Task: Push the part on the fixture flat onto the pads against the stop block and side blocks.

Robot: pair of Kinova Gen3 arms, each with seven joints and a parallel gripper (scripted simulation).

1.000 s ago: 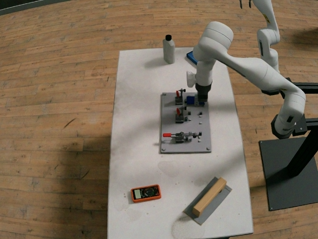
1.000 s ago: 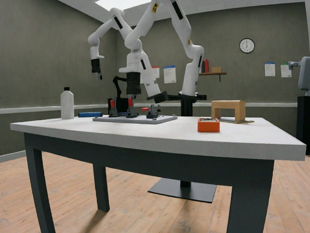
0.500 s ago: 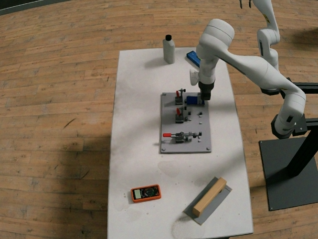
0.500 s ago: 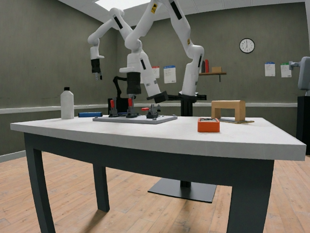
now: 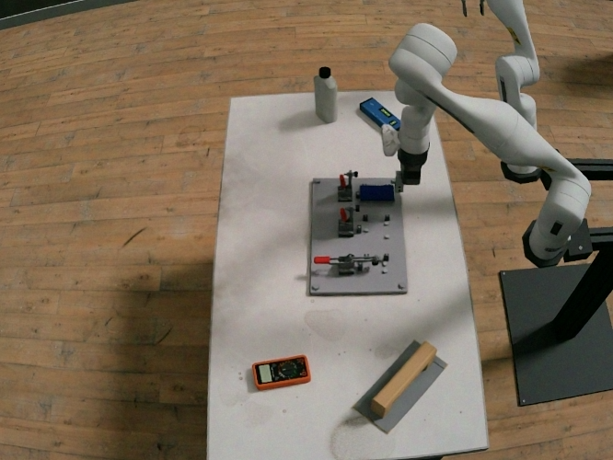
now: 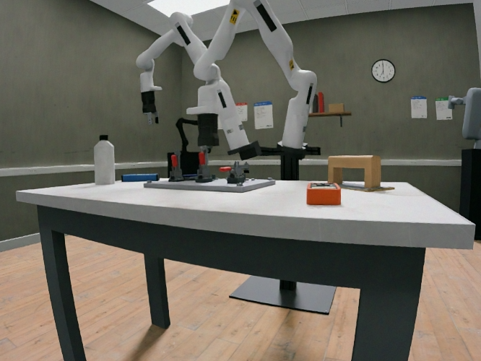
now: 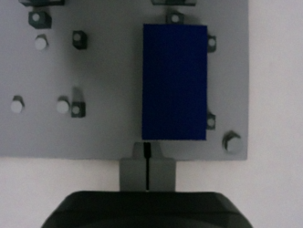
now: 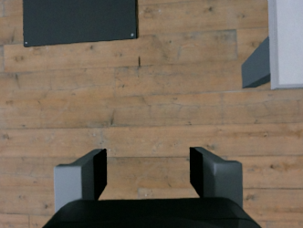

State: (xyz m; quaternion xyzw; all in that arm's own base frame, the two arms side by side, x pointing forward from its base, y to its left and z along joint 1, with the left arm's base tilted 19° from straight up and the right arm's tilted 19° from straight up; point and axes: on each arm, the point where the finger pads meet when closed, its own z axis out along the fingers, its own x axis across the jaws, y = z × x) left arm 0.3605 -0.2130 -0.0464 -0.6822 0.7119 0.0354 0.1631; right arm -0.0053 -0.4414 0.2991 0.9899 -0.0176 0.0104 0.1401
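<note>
Clenched, empty left end effector [image 5: 399, 189] [image 7: 147, 150] beside blue rectangular block [image 5: 376, 192] [image 7: 174, 82]; off-centre push could twist it off side blocks.

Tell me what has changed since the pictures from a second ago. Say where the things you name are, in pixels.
The left end effector [image 5: 399, 189] [image 6: 205, 155] [image 7: 146, 159] moved toward the right of the top view, from over the blue part [image 5: 376, 192] [image 6: 188, 175] [image 7: 174, 82] to just beyond its end. Nothing was visibly grasped or released. The part and the right arm's end effector [image 5: 473, 10] [image 6: 154, 120] [image 8: 148, 152] show no visible shift.
</note>
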